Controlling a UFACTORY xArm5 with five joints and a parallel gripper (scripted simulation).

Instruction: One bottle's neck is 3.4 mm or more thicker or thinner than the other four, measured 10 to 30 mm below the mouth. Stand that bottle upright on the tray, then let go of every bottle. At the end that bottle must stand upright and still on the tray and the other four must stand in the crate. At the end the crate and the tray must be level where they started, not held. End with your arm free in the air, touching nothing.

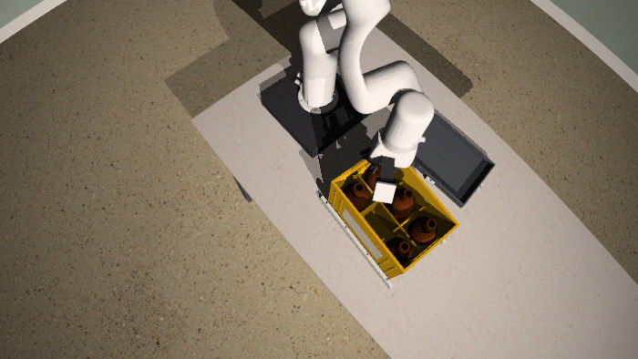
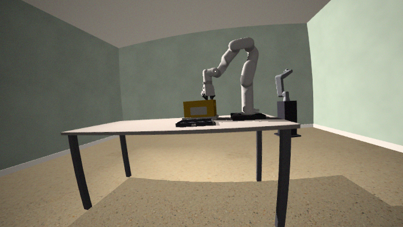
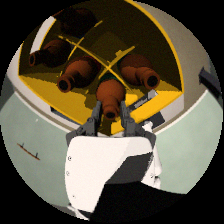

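The bottle point(image 1: 373, 178) point(image 3: 110, 95) between my fingertips stands in the crate point(image 1: 334, 193) point(image 2: 186, 114) point(image 3: 42, 90), directly below my end effector point(image 1: 376, 169) point(image 2: 208, 98) point(image 3: 111, 105). My fingers are partly closed on either side of its neck; I cannot tell whether they grip it, nor which bottle has the odd neck. The other four occupy compartments around and farther from my end effector. The tray point(image 1: 453, 152) point(image 2: 196, 124) lies beside the crate, off to one side below me, on the table point(image 1: 524, 255) point(image 2: 138, 127).
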